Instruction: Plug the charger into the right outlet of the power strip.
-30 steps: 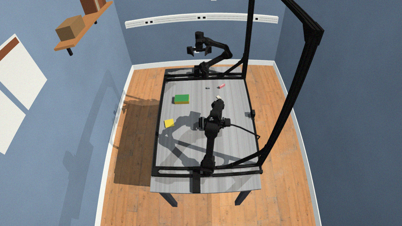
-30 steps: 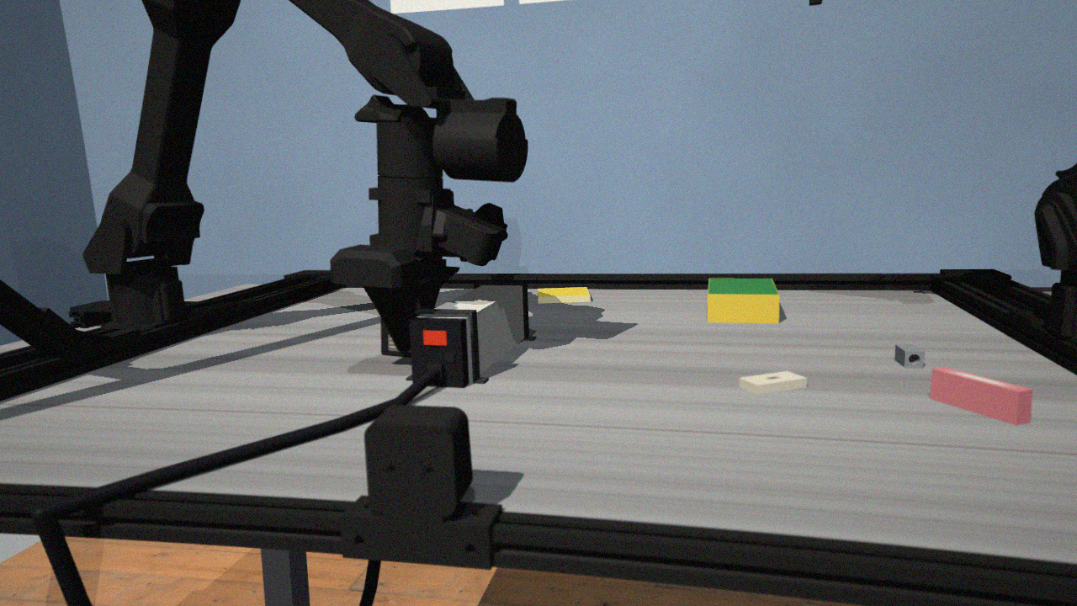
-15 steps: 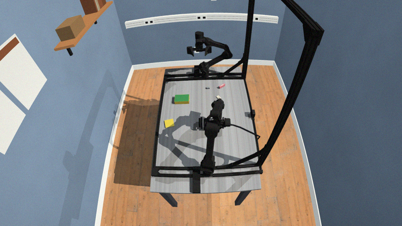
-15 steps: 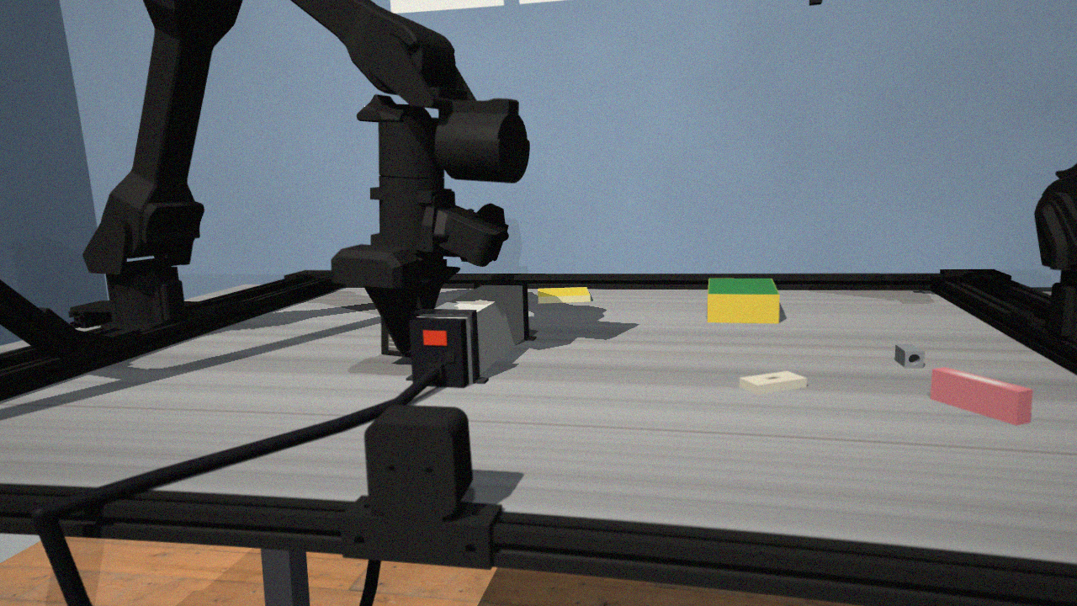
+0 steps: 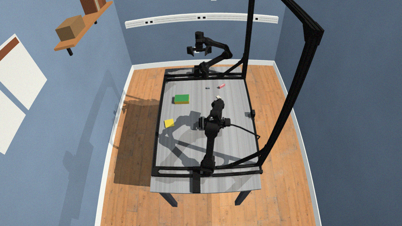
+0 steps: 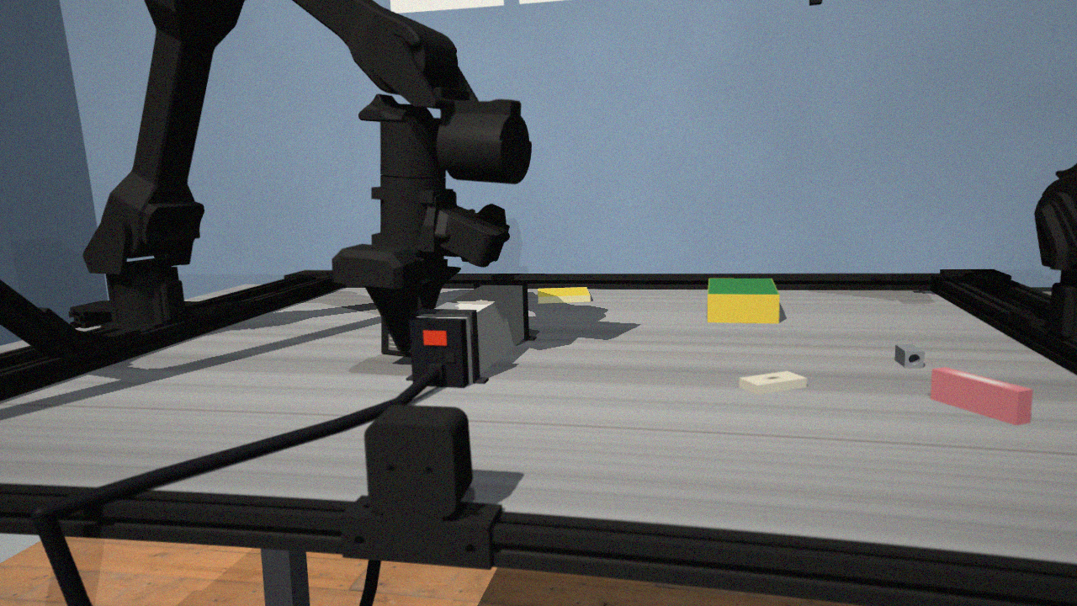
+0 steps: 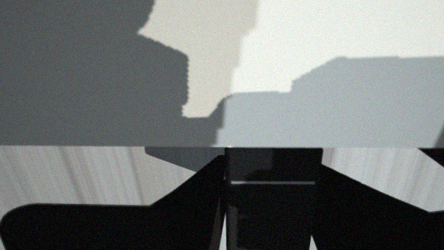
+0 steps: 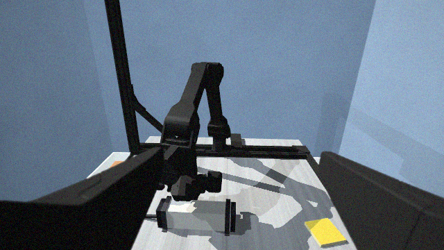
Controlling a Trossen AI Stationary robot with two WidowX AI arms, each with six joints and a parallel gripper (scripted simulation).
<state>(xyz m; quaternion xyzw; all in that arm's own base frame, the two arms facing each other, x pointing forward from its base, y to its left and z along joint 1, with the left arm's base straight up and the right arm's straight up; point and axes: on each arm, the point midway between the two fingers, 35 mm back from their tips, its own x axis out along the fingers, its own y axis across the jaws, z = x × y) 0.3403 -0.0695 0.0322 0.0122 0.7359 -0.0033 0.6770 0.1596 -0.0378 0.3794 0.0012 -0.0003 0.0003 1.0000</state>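
A room set up like a robotics lab: beyond the left claw (image 5: 214,122) (image 6: 412,350) (image 7: 274,194), a black metal frame (image 5: 298,77) (image 6: 753,536) (image 8: 121,81) borders the worktable (image 5: 238,140) (image 6: 639,452) (image 8: 274,239).
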